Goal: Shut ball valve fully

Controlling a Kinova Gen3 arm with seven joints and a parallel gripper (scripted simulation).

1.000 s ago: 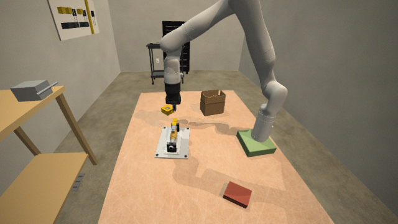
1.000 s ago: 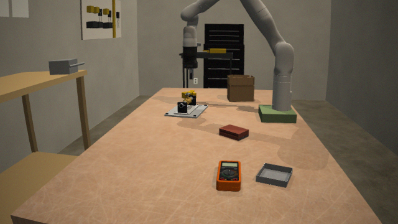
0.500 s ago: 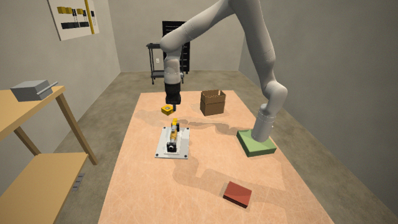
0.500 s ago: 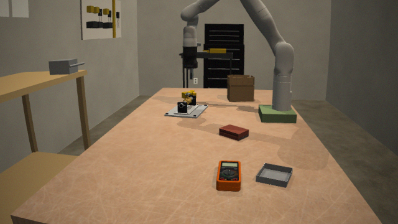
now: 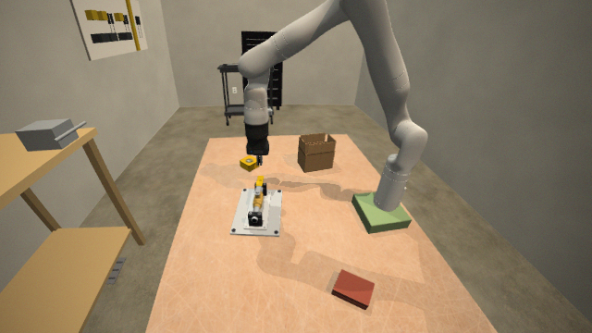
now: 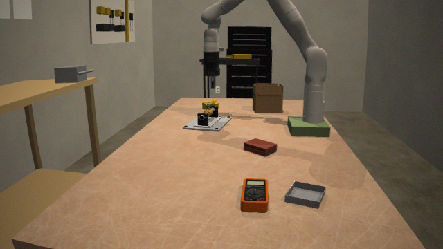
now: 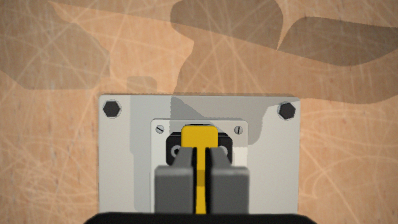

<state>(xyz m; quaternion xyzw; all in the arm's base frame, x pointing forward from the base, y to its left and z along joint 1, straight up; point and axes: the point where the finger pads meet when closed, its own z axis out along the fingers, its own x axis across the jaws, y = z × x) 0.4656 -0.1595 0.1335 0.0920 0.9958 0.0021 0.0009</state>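
Note:
The ball valve (image 5: pixel 257 203) (image 6: pixel 207 113) is mounted on a grey base plate (image 5: pixel 240 219) (image 6: pixel 223 122) (image 7: pixel 125 165) in the middle of the table. Its yellow handle (image 5: pixel 260 181) (image 6: pixel 210 104) (image 7: pixel 199 136) lies along the valve body. My gripper (image 5: pixel 258 162) (image 6: pixel 211 84) (image 7: pixel 200 170) hangs straight above the handle end of the valve, clear of it in the top and exterior views. Its fingers stand almost together with nothing between them. In the wrist view the handle shows through the narrow gap far below.
A small yellow block (image 5: pixel 248 162) lies just behind the gripper. A cardboard box (image 5: pixel 316 153) (image 6: pixel 267 97) stands to the right, beside the arm's green base (image 5: pixel 370 222) (image 6: pixel 308 128). A red box (image 5: pixel 353 289) (image 6: pixel 260 146), a multimeter (image 6: pixel 255 194) and a grey tray (image 6: pixel 305 194) lie nearer the front.

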